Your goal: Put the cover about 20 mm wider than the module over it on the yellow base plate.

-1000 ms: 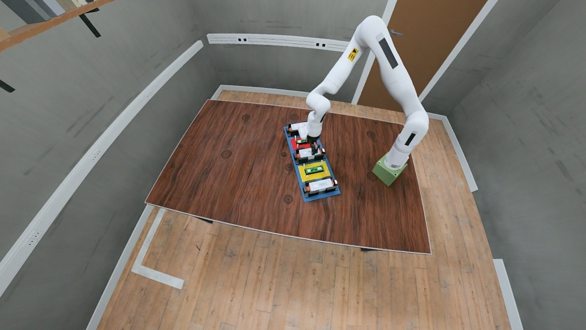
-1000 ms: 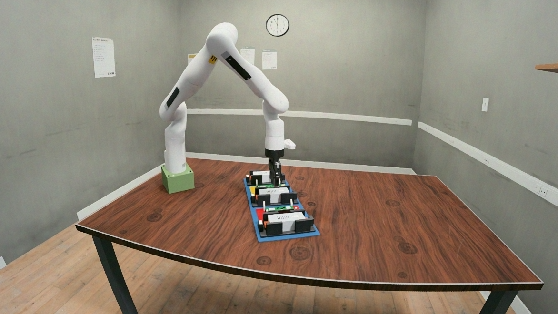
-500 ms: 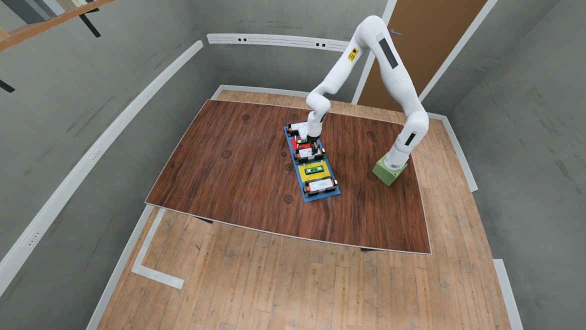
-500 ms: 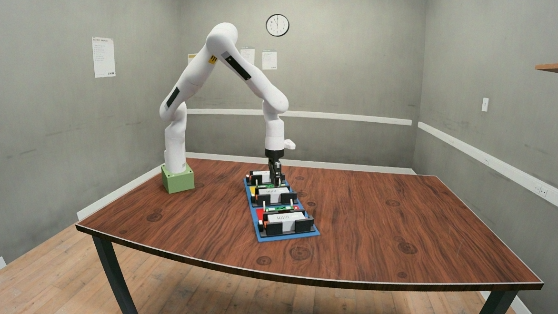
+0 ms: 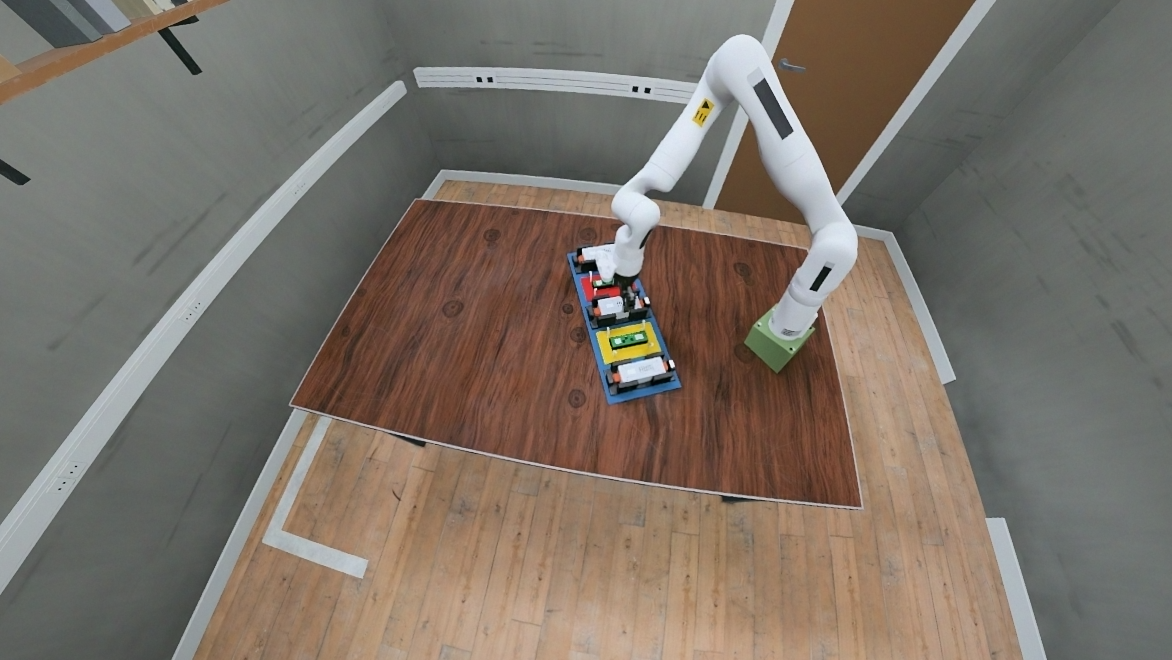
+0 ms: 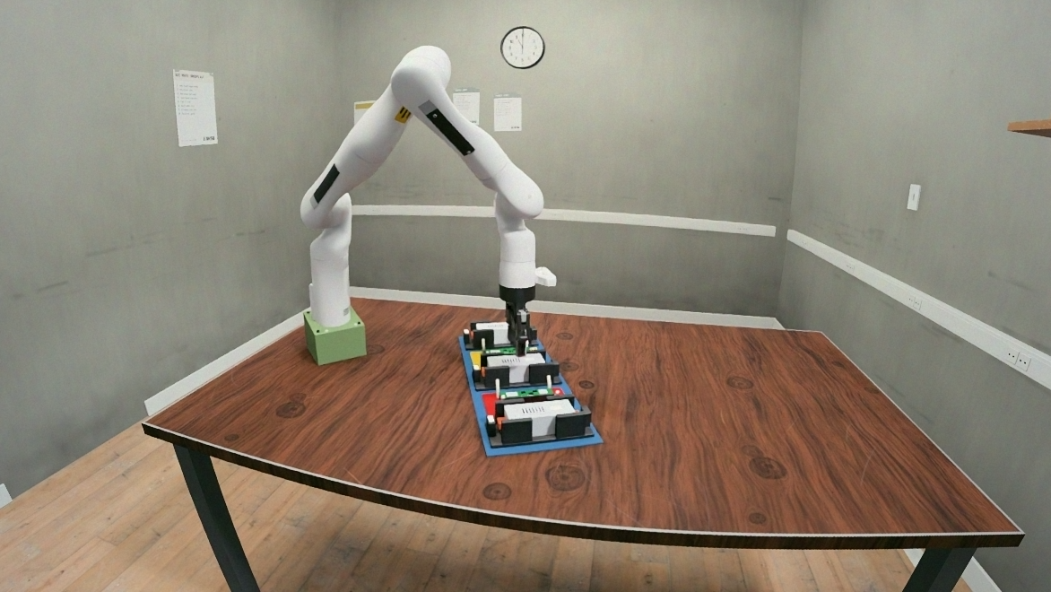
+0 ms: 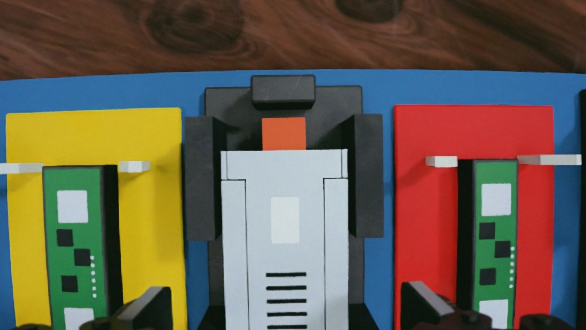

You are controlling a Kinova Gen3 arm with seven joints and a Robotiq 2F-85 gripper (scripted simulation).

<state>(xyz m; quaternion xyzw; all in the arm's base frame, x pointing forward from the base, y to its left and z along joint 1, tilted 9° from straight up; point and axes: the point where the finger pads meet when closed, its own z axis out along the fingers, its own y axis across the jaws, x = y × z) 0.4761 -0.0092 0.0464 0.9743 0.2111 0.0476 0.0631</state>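
A dark red-brown wooden table [image 5: 492, 368] [image 6: 662, 440] [image 7: 100, 30] fills much of the room, and a white jointed arm [image 5: 680, 147] [image 6: 368, 139] reaches over its long blue board [image 5: 613, 398] [image 6: 543, 447] [image 7: 150, 90]. The black two-fingered gripper [image 5: 629, 301] [image 6: 521, 351] [image 7: 286, 310] is spread fully, nothing in its grasp, above the middle pale grey box-shaped cover [image 5: 608, 306] [image 6: 523, 368] [image 7: 285, 225]. That cover sits in a black cradle-like holder [image 5: 615, 320] [image 6: 492, 377] [image 7: 200, 200], between the flat yellow base plate [image 5: 602, 340] [image 6: 475, 359] [image 7: 150, 210] and the red one; whether it is the matching one, I can't tell from here. All three covers are in holders, so the right one is among them. I'd expect something light, thin-walled and slightly springy — easily dented. Best taken squarely across its long side walls, through the gap between the holder's uprights, closing just until it's secure — any harder could bow the walls and spoil the fit over the slim green-topped module [image 5: 628, 339] [image 6: 499, 351] [image 7: 75, 220].
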